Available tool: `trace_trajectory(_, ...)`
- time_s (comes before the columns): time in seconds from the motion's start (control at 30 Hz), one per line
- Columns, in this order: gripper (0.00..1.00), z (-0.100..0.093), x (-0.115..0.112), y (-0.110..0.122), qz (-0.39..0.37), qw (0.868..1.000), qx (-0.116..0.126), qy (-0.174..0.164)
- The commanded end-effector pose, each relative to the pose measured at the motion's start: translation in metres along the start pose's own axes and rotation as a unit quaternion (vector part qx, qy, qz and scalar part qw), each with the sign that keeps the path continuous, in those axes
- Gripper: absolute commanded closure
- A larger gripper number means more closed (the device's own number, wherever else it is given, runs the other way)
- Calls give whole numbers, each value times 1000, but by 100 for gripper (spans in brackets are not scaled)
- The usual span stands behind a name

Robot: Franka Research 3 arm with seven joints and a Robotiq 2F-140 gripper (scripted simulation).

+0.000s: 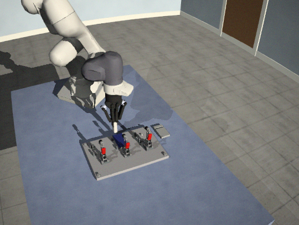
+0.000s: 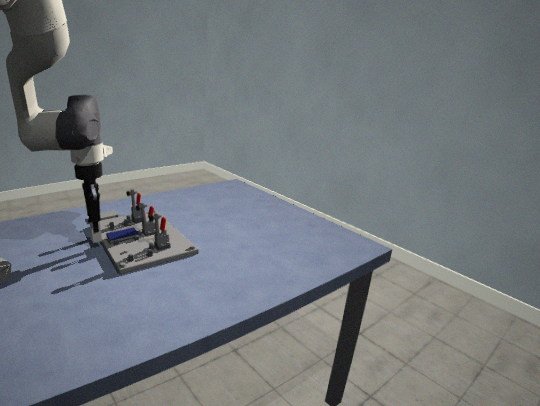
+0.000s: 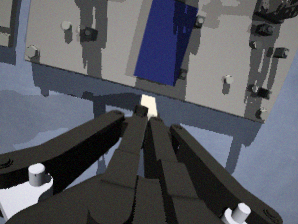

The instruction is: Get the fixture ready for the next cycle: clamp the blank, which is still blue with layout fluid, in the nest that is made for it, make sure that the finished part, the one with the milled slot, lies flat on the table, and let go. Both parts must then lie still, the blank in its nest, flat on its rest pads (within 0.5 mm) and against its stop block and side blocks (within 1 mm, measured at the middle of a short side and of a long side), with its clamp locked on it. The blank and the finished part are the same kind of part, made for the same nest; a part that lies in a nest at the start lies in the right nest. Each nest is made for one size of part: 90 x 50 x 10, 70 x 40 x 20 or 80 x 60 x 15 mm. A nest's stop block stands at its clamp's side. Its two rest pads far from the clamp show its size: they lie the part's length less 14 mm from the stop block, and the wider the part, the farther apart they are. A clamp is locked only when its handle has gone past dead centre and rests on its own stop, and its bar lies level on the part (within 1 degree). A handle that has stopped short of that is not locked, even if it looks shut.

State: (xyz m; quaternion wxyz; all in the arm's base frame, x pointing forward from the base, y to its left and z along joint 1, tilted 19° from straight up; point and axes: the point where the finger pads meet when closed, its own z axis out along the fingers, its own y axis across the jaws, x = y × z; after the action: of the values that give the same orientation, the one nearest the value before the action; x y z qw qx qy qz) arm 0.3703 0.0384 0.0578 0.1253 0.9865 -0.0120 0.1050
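Note:
The blue blank point(image 1: 119, 140) lies in the middle nest of the grey fixture plate point(image 1: 123, 157). It also shows in the side view point(image 2: 122, 233) and in the wrist view point(image 3: 164, 40). My gripper point(image 1: 115, 128) is shut and empty, pointing down. Its tips point(image 3: 147, 106) are low at the plate's rear edge, in line with the blank's short end far from the clamp, with a small gap to the blank. The middle clamp's red handle point(image 1: 127, 145) stands up at the blank's front end. The grey finished part point(image 1: 161, 131) lies flat on the table to the right of the plate.
Two other nests flank the blank, with red-handled clamps on the left point(image 1: 103, 151) and right point(image 1: 149, 136), both handles up. The robot base point(image 1: 75, 91) stands behind the plate. The table edge point(image 2: 250, 320) is far from the fixture.

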Motion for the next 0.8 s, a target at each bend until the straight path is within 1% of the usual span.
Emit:
trace_trajectory(0.0,100,0,1,-1,4,1000,1,2)
trace_trajectory(0.77,100,0,7,0,4,1000,1,2)
